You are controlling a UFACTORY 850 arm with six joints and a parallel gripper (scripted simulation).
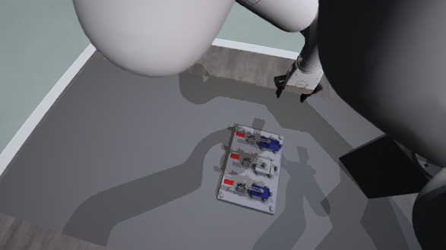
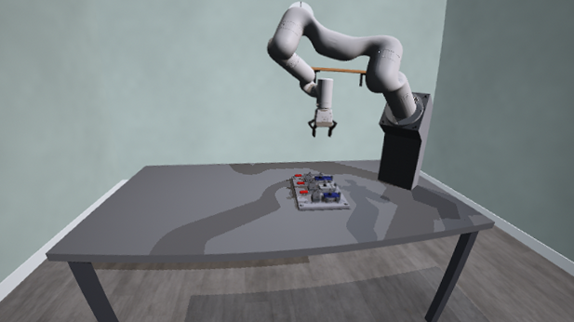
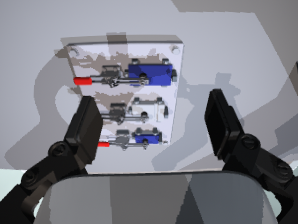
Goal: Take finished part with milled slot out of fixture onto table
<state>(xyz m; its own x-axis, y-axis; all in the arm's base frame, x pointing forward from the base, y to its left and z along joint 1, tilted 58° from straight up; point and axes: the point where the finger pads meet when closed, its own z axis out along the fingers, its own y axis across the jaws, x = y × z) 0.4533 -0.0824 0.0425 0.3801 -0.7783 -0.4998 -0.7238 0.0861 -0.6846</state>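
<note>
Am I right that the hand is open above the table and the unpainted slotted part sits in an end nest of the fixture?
Not quite. The top view shows the unpainted part in the middle nest of the fixture, between the two blue blanks. The hand is open above the table.

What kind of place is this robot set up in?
Probably a bare machining test cell: a grey table holds a fixture plate with red-handled clamps on blue blanks, and an arm on a black pedestal hangs its open end effector above.

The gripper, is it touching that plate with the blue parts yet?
No, the open gripper hangs high above the fixture plate.
</note>
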